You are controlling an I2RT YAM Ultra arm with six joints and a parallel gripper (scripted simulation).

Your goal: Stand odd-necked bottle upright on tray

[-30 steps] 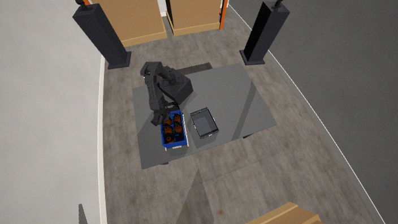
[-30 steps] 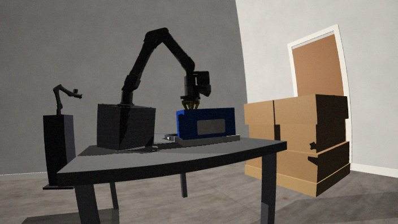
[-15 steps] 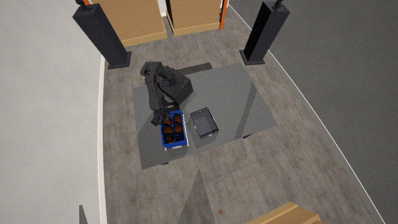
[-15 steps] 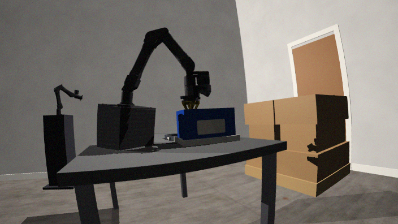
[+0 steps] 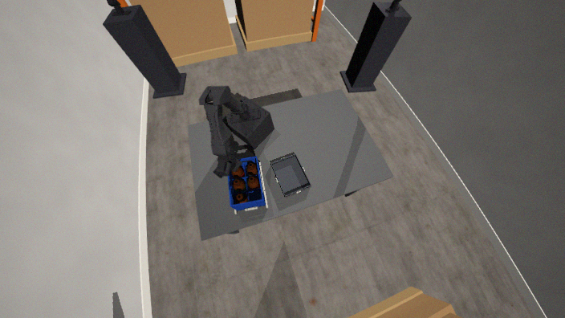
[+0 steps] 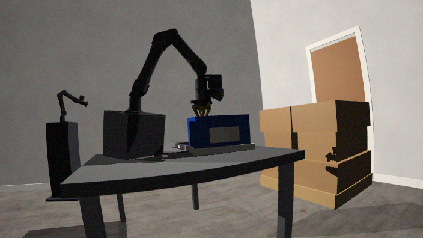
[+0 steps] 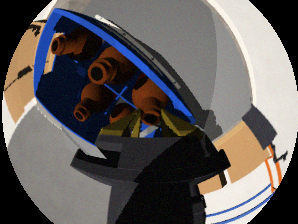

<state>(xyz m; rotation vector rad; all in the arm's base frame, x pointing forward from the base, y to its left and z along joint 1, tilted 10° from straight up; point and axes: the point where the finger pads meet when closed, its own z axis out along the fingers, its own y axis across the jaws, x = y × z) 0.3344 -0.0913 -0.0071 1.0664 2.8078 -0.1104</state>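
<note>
The blue crate (image 5: 246, 183) stands on the table with several brown bottles upright in its cells. It also shows in the side view (image 6: 219, 130) and the wrist view (image 7: 100, 83). My gripper (image 6: 202, 112) reaches down into the crate's end nearest the arm base. It is shut on the neck of the bottle (image 5: 238, 172) in the corner cell. In the wrist view the yellow fingertips close around that neck and hide most of it. The other bottles (image 7: 100, 71) stand free in their cells. The dark empty tray (image 5: 290, 174) lies just beside the crate.
The arm's black base box (image 6: 133, 133) stands on the table behind the crate. Black camera pillars (image 5: 375, 46) and cardboard boxes (image 6: 315, 150) stand on the floor around the table.
</note>
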